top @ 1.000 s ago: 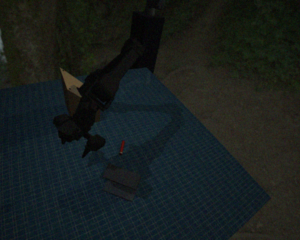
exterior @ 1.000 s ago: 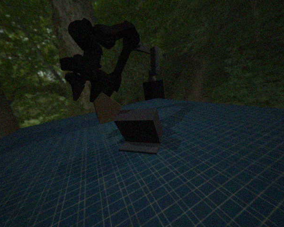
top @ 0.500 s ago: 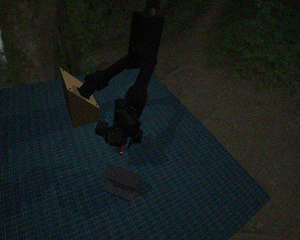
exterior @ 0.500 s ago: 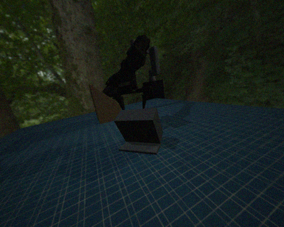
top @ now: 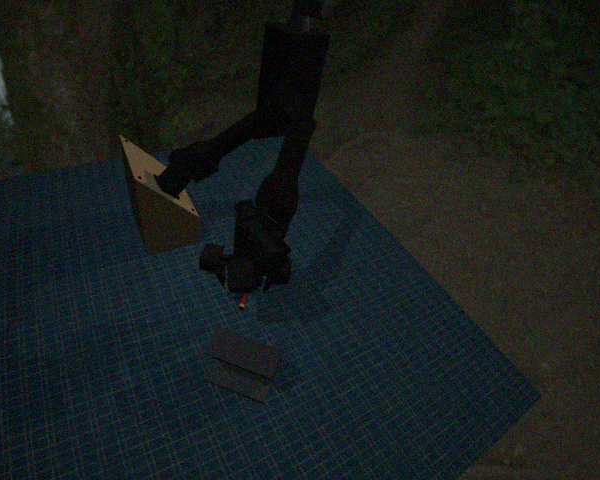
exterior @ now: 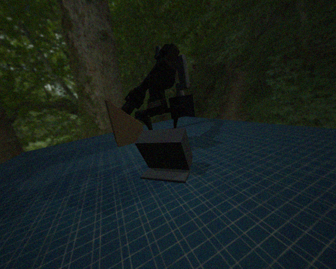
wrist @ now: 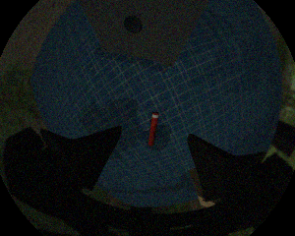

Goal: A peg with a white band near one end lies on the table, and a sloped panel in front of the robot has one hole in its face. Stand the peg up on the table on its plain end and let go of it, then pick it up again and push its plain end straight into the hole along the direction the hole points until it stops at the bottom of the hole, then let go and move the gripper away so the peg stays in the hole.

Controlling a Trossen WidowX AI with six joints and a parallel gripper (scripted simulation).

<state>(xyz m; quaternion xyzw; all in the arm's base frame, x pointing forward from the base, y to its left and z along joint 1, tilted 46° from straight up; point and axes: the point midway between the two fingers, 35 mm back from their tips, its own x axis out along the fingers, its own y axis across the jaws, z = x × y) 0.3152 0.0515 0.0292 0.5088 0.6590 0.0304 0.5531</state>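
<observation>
We're seeing the slim red cylindrical peg with a white band near one end (top: 243, 300) (wrist: 152, 130) lying flat on the blue plaid table top (top: 372, 403) (exterior: 168, 226) (wrist: 226, 93), on its side, not stood up. In the wrist view it's showing between the two fingertips sideways, but below them; nothing's being gripped. The black parallel-jaw gripper (top: 242, 276) (exterior: 162, 127) (wrist: 155, 134) is hanging over the peg, fingers spread wide, pointing down. From the top we're getting the banded end poking out past it, the rest hidden. Banded end is facing the dark grey sloped panel block (top: 244, 353) (exterior: 163, 154) (wrist: 157, 36), which is sitting near the peg, apart from it. Wrist view is giving us the round dark hole (wrist: 133, 24) in its face, nothing standing in it. Off to the side, the tan wooden wedge (top: 168, 224) (exterior: 123, 125) is carrying the black arm's base.
</observation>
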